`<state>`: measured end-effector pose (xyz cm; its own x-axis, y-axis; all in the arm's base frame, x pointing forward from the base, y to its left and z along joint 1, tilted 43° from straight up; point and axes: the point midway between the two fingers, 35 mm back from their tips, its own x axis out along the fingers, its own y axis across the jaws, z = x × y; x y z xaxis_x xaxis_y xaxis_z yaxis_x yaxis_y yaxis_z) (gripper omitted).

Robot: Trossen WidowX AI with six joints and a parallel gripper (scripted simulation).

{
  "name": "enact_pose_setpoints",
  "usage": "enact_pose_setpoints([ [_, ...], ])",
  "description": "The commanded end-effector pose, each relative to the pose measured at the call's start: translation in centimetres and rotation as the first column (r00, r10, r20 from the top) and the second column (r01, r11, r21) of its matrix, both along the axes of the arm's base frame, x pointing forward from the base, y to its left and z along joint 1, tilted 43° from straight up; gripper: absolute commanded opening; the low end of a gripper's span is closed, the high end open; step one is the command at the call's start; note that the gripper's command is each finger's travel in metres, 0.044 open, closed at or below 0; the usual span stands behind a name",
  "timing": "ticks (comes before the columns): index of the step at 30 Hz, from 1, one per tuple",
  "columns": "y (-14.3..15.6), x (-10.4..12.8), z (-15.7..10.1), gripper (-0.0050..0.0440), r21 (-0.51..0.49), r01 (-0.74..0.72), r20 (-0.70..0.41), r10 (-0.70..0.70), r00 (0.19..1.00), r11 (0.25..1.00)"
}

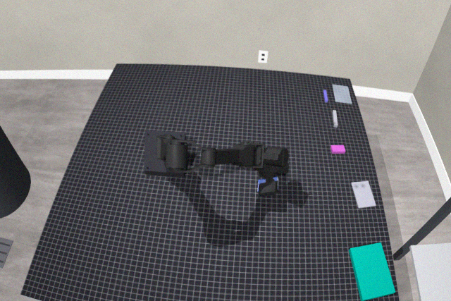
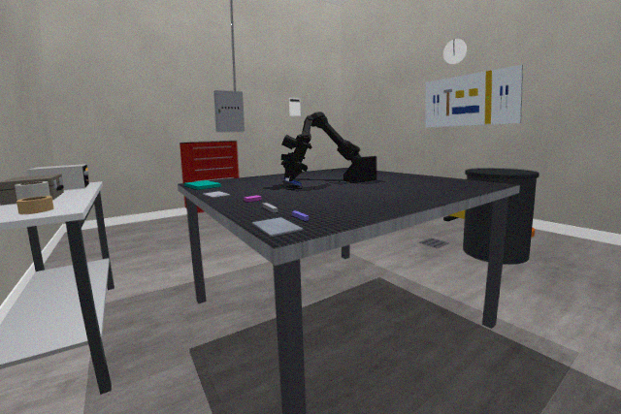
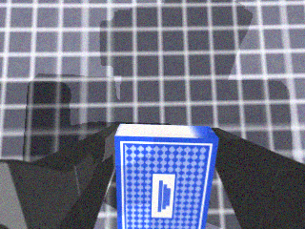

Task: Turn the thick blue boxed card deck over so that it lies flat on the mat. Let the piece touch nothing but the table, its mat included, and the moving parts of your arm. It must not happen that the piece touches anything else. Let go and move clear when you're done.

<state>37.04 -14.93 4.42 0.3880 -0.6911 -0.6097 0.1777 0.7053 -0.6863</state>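
The thick blue boxed card deck (image 3: 164, 181) (image 2: 293, 182) has a white-dotted back with a white label. It sits between the two dark fingers of my gripper (image 3: 164, 131) (image 1: 268, 187) (image 2: 290, 176), which is shut on its sides. The deck's patterned face is turned to the wrist camera and its pale top edge points away. The arm reaches right from its base (image 1: 160, 155) and holds the deck low over the black grid mat (image 1: 109, 199) (image 3: 191, 57), near the middle right. I cannot tell whether the deck touches the mat.
Along the mat's right edge lie a teal box (image 1: 371, 270) (image 2: 202, 183), a white card (image 1: 363, 194), a magenta block (image 1: 337, 149), a small white bar (image 1: 335, 118), a purple bar (image 1: 325, 95) and a grey tile (image 1: 341, 94). A side table (image 2: 49, 208) stands off to the left.
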Motion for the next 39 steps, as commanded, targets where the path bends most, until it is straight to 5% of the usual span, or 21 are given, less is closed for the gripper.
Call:
enact_pose_setpoints([
  [1,0.4,0.2,0.9,0.0261,-0.006,-0.028,0.037,0.029,0.999,1.0],
  [39,1.2,-2.0,0.6,0.0261,-0.094,-0.244,0.245,0.26,0.934,0.965],
])
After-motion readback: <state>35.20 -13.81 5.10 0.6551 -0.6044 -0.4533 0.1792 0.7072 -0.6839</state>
